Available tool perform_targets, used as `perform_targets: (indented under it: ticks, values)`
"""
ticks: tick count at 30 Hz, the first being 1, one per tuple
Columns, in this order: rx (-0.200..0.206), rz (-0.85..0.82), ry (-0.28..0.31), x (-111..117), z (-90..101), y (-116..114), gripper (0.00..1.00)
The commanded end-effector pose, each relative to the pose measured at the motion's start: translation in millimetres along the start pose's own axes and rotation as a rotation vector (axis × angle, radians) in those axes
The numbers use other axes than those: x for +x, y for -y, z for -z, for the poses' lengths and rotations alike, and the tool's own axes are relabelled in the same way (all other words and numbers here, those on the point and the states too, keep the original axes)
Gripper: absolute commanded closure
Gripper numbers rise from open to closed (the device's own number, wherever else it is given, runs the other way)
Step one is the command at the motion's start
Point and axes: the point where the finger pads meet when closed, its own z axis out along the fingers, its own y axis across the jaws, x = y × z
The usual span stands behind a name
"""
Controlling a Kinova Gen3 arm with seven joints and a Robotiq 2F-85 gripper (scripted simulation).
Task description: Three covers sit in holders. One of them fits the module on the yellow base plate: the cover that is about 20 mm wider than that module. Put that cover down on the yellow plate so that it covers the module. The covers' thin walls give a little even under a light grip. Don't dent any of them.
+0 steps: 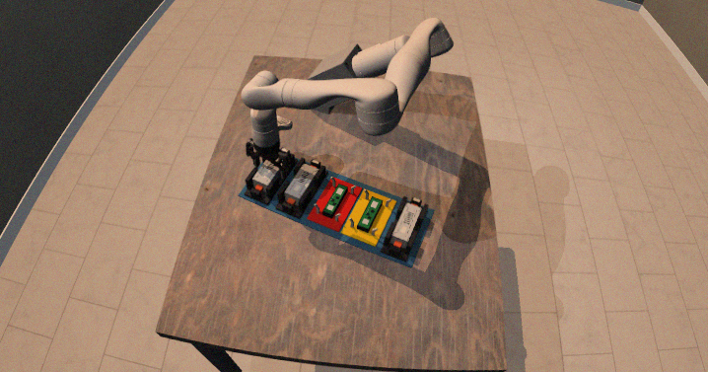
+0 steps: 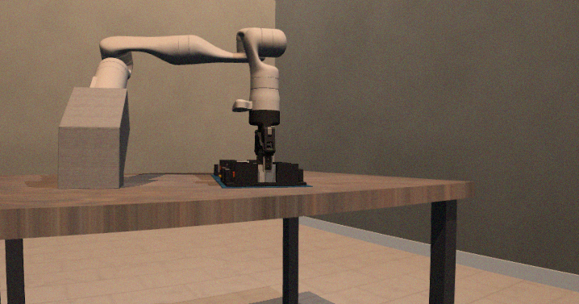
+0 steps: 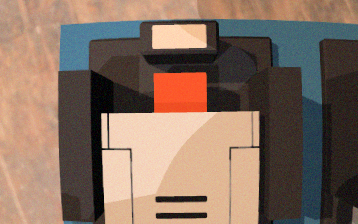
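My gripper is open and points straight down at the far-left cover. Its fingertips are level with the top part of that cover in the exterior view; whether they touch it is hidden. The cover has a pale top and an orange end tab and sits in its black holder. A grey cover sits in the holder beside it. A narrow pale cover sits in the far-right holder. The yellow plate bears a green module, uncovered.
A red plate with a similar green module lies between the middle holder and the yellow plate. Small grey posts stand around both modules. The holders' black side walls rise beside the far-left cover. A blue base lies underneath.
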Motion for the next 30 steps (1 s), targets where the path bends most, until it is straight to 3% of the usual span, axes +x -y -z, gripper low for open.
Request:
perform_targets:
  ticks: [1, 11, 12, 30]
  values:
    - [0.001, 0.0, 0.002, -0.6, -1.5, 0.3, 0.0]
    - [0.001, 0.0, 0.002, -0.6, -4.5, 0.3, 0.0]
    - [0.001, 0.0, 0.002, -0.6, -4.5, 0.3, 0.3]
    - [0.001, 0.0, 0.002, -0.6, -4.5, 0.3, 0.3]
